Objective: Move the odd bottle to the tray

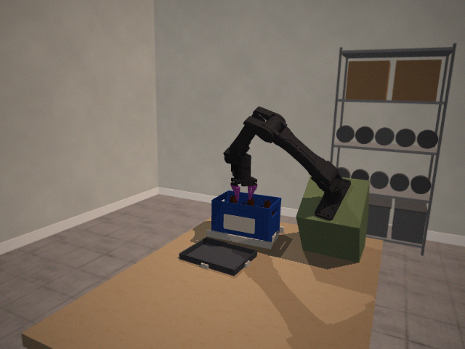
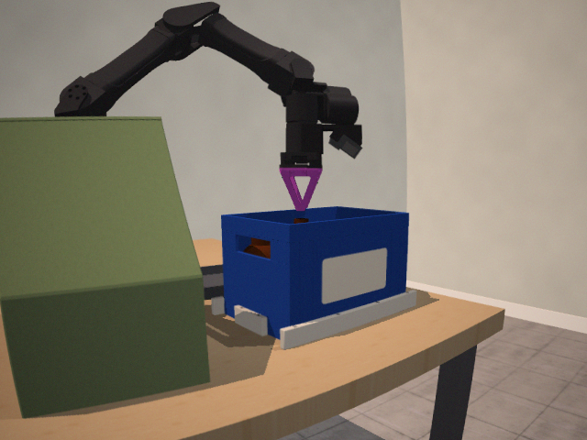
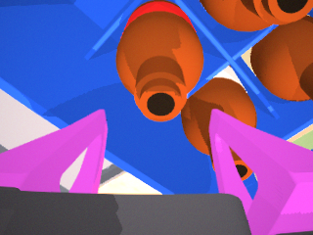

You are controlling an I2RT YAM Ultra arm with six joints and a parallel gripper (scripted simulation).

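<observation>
The blue crate (image 1: 264,225) (image 2: 308,241) stands on the table with brown bottles inside. In the wrist view four show: a bottle with a red band (image 3: 158,54) between and beyond the fingertips, one bottle (image 3: 230,98) partly behind the right finger, and two at the upper right, one bottle (image 3: 235,17) and another bottle (image 3: 286,61). The fifth cannot be made out there. A neck difference cannot be told. My gripper (image 1: 244,199) (image 2: 301,208) (image 3: 157,118) is open and empty, pointing down, its tips around the crate's rim height. The black tray (image 1: 217,257) is empty.
Pale strips (image 1: 240,239) (image 2: 348,318) lie along the crate's foot. Small pale blocks, one block (image 1: 204,265) among them, touch the tray's edges. The green arm base (image 1: 330,240) (image 2: 104,341) stands beside the crate. The tray lies close in front of the crate in the top view.
</observation>
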